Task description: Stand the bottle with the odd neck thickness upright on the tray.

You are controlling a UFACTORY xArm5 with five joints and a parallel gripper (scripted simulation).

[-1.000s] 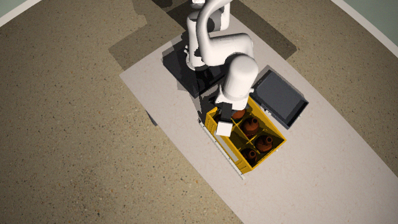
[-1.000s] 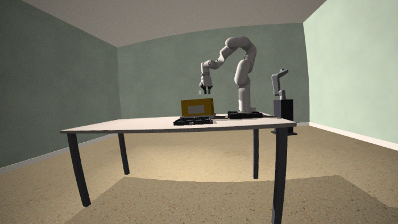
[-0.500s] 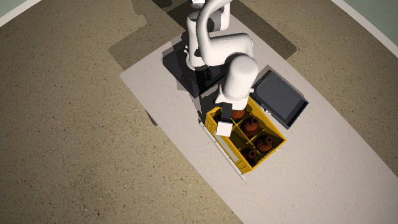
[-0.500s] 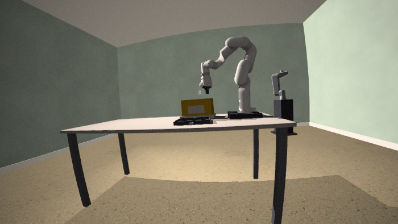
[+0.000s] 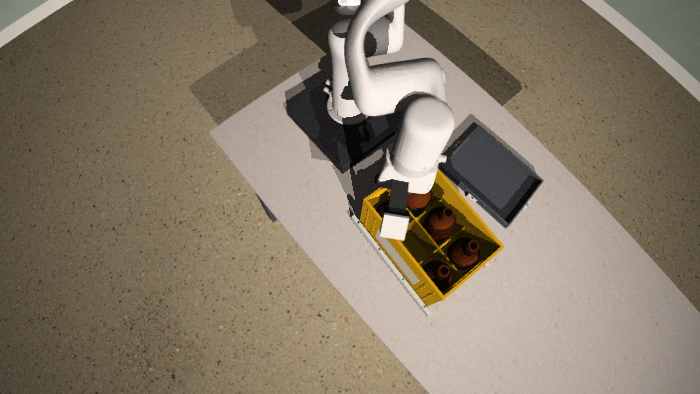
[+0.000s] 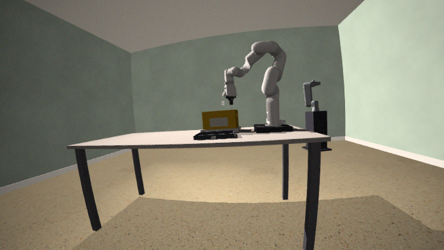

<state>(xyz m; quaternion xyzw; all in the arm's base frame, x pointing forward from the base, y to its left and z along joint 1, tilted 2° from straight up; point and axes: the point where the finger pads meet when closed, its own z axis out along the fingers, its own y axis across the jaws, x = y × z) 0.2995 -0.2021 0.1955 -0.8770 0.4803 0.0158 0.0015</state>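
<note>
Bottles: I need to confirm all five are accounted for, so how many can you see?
4, all in the yellow crate: one partly under the arm's wrist, one mid-crate, one farther along, one at the end cell. A fifth may be hidden under the claw.
</note>
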